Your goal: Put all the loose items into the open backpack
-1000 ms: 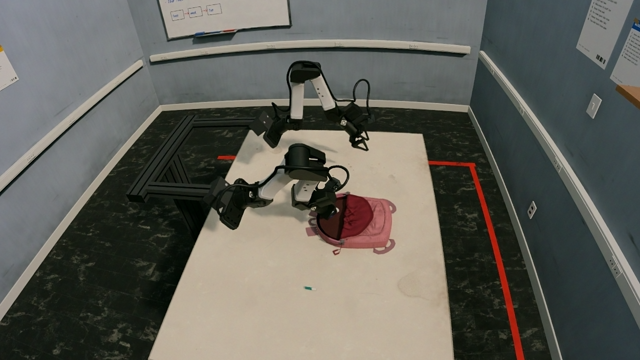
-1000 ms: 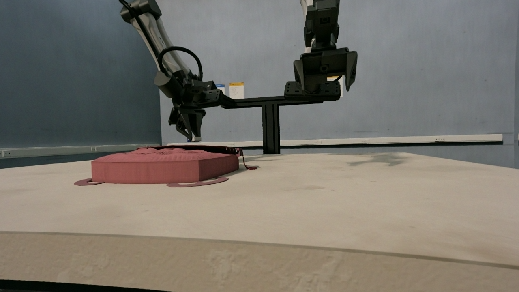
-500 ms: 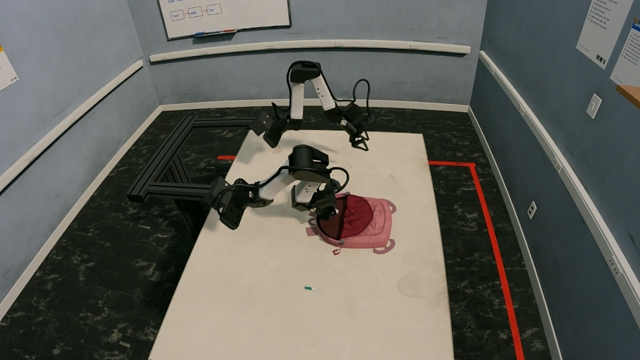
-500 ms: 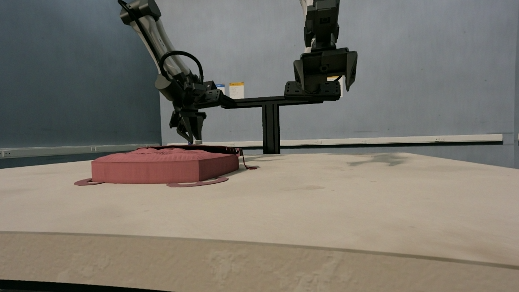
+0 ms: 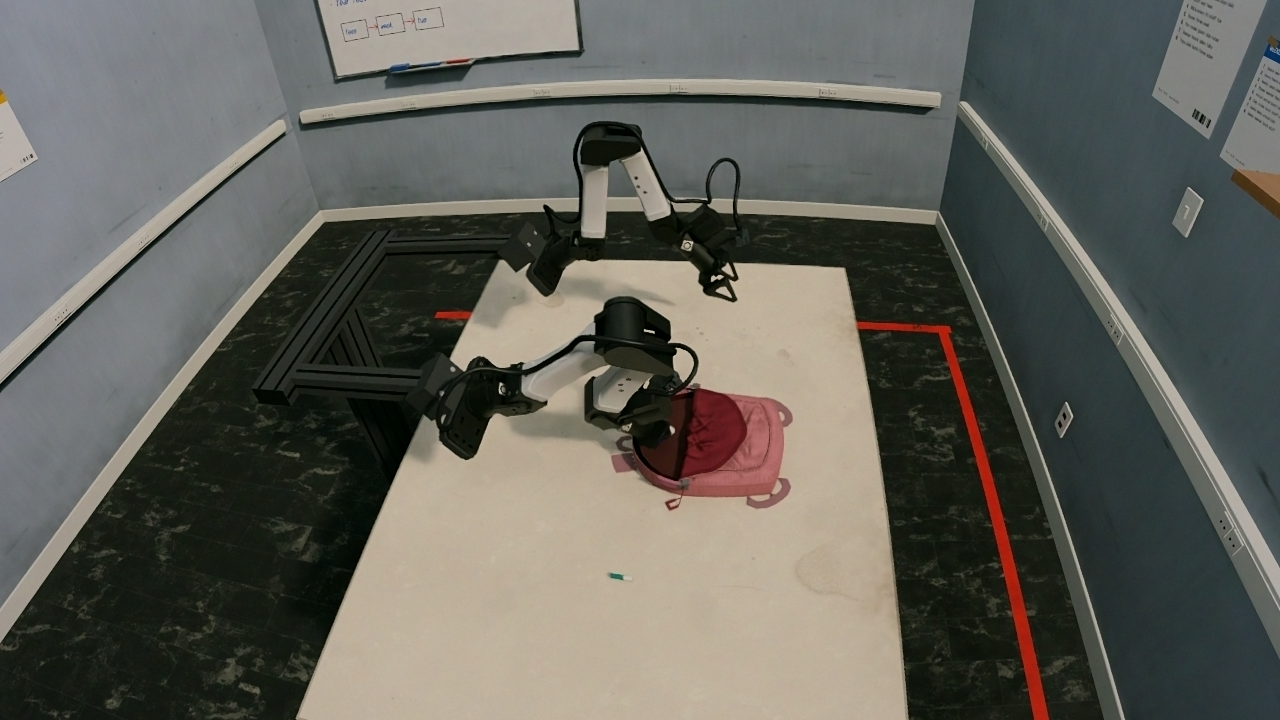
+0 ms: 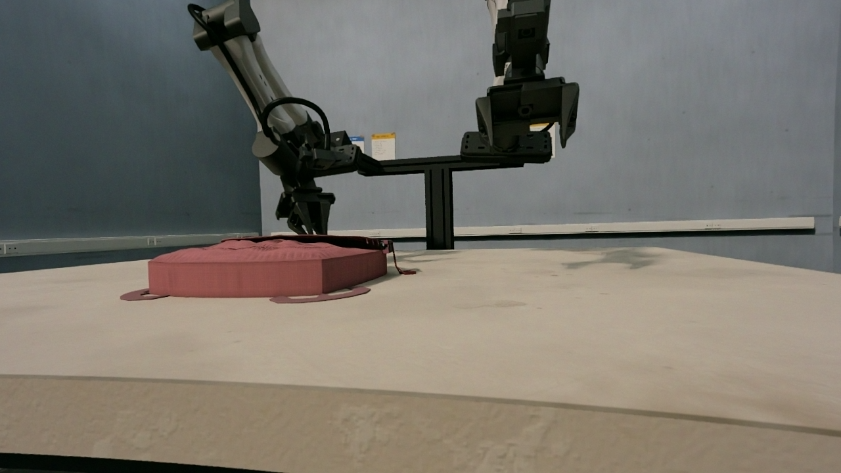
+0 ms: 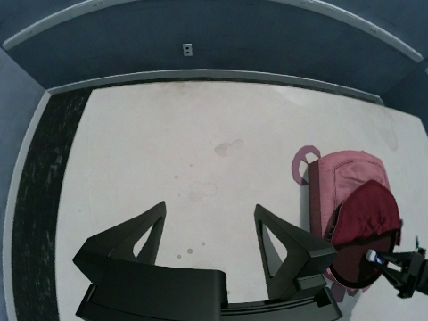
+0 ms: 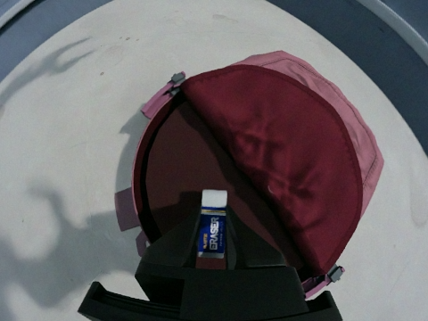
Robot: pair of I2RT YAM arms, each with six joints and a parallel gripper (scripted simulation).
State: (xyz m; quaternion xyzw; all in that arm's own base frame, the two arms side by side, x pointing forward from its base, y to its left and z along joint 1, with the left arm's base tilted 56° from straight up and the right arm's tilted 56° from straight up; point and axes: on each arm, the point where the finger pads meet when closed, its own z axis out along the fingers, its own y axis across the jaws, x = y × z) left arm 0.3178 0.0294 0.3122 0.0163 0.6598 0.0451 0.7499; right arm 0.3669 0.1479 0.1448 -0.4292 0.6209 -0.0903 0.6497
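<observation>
One eraser (image 7: 374, 256) (image 8: 213, 225) held over the open backpack (image 5: 747, 447) (image 6: 264, 267) (image 7: 349, 178) (image 8: 366, 147)
Right gripper (image 5: 657, 434) (image 6: 309, 230) (image 7: 384, 259) (image 8: 213, 223) nearly closed, gripping it, lower middle of its wrist view; left gripper (image 5: 721, 291) (image 6: 523, 126) (image 7: 210, 206) wide open, holding nothing; backpack right of centre from above; small green-and-white item (image 5: 619, 576) on the tabletop (image 5: 501, 608) (image 6: 499, 353) (image 7: 147, 147) (image 8: 53, 147), lower centre.

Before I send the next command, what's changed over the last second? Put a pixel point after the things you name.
The right claw (image 5: 664, 437) (image 6: 308, 230) (image 7: 372, 257) (image 8: 213, 209) has moved down, lowering the eraser (image 5: 671, 430) (image 7: 371, 255) (image 8: 214, 232) into the backpack's opening; it is now hidden in the exterior view. Nothing was visibly grasped or released.

Unchanged: the open left claw (image 5: 721, 291) (image 6: 524, 140) (image 7: 210, 208), the pink backpack (image 5: 760, 447) (image 6: 264, 276) (image 7: 325, 178) (image 8: 357, 120) and the green-and-white item (image 5: 618, 576) (image 7: 416, 242).
</observation>
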